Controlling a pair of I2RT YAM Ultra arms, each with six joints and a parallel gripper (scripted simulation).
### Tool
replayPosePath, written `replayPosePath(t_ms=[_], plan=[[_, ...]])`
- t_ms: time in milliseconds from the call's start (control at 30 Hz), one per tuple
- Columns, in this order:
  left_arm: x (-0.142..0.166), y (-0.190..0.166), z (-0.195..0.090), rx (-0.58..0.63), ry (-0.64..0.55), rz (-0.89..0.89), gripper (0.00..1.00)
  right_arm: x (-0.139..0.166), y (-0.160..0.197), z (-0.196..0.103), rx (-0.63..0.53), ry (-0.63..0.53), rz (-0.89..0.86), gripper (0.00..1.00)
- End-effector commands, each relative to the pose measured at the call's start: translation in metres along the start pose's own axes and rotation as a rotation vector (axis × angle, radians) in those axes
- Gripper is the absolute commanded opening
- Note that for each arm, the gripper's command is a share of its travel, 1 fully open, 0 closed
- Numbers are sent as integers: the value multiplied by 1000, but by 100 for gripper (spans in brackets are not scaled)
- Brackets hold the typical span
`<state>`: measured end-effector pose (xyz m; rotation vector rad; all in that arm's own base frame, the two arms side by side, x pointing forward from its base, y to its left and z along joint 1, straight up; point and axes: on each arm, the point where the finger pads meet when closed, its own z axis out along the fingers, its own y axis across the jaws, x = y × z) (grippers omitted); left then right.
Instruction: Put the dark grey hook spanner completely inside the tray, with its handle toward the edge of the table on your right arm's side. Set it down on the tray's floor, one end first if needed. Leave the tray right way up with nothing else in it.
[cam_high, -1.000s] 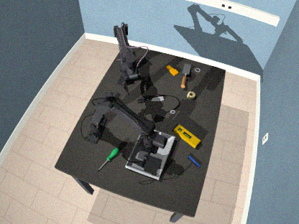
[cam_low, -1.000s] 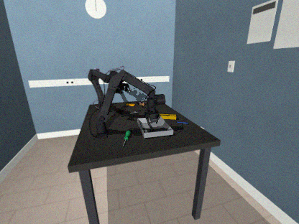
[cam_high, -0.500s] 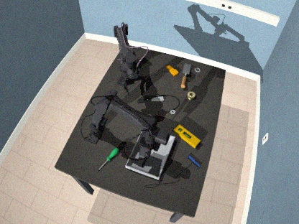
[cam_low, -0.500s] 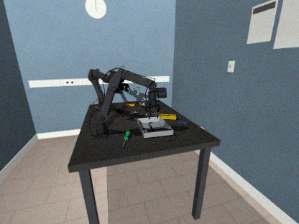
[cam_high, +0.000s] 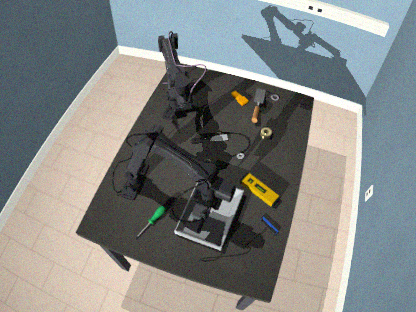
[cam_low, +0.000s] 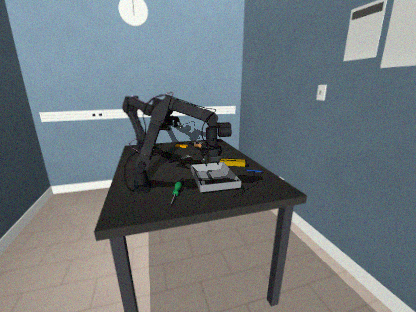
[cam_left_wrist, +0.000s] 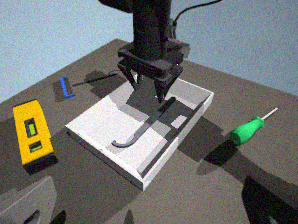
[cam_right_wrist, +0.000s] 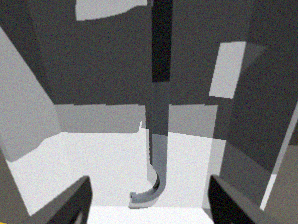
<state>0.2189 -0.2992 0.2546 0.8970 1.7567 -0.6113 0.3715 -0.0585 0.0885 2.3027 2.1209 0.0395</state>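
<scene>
The dark grey hook spanner lies flat on the floor of the white tray, which stands right way up near the table's front edge. In the left wrist view its hook end points to the lower left and its handle runs under the right gripper. My right gripper hangs just above the handle, open, fingers apart and clear of the spanner. My left gripper is open and empty, held back over the table's middle; only its finger edges show in the left wrist view.
A green screwdriver lies beside the tray. A yellow level and a small blue tool lie on its other side. A hammer, an orange block and a brass ring lie at the back.
</scene>
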Motion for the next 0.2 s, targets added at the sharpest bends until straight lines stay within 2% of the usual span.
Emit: replayPosePath(t_ms=[0, 167], plan=[[-3, -1, -10, 0, -3, -8, 100, 4, -3, -9, 1, -1, -3, 65], [-3, -1, -10, 0, -3, -8, 100, 4, -3, -9, 1, -1, -3, 65]])
